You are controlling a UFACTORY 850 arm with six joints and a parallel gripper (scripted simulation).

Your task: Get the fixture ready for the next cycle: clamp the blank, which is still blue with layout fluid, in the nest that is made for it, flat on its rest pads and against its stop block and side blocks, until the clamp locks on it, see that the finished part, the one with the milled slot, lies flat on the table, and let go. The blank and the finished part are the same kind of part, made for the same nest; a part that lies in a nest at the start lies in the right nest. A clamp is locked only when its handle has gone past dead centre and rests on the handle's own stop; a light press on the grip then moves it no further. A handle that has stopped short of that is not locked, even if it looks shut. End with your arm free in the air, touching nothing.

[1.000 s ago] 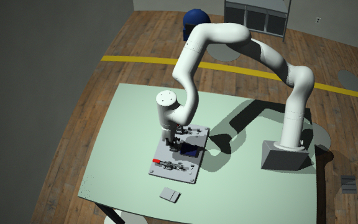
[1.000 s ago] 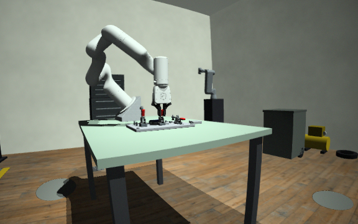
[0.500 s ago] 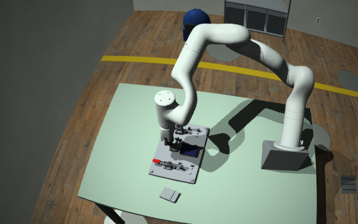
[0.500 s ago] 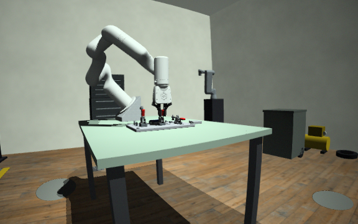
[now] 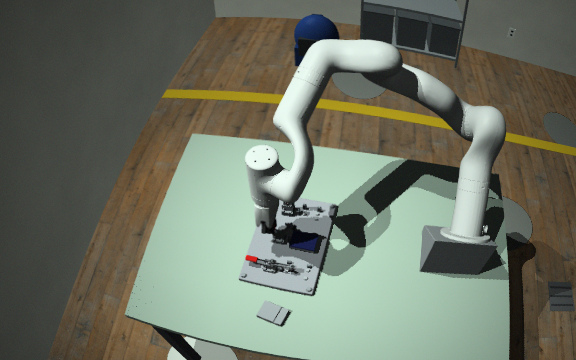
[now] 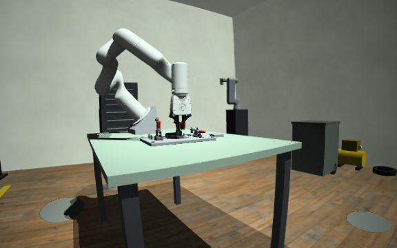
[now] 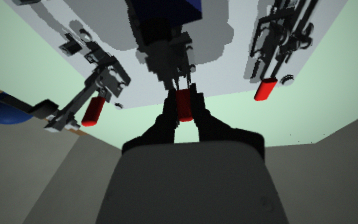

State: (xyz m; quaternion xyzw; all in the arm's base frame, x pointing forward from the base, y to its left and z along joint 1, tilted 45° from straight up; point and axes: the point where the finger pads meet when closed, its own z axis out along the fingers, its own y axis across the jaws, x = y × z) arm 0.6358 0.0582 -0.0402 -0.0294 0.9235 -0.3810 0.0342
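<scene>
The grey fixture plate (image 5: pixel 288 247) lies on the green table and carries three toggle clamps. The blue blank (image 5: pixel 307 243) sits in the middle nest; it also shows at the top of the wrist view (image 7: pixel 167 7). My gripper (image 7: pixel 184 93) (image 5: pixel 268 229) is shut on the red grip (image 7: pixel 184 107) of the middle clamp's handle, at the plate's left side. In the exterior view the grip (image 6: pixel 180 125) stands a little above the plate. I cannot tell whether the handle rests on its stop. The grey finished part (image 5: pixel 274 313), with its slot, lies flat on the table in front of the plate.
A second clamp's red grip (image 5: pixel 251 258) lies low along the plate's front edge. The third clamp's handle (image 6: pixel 157 124) stands upright at the plate's far end. The arm's base (image 5: pixel 458 255) stands at the right of the table.
</scene>
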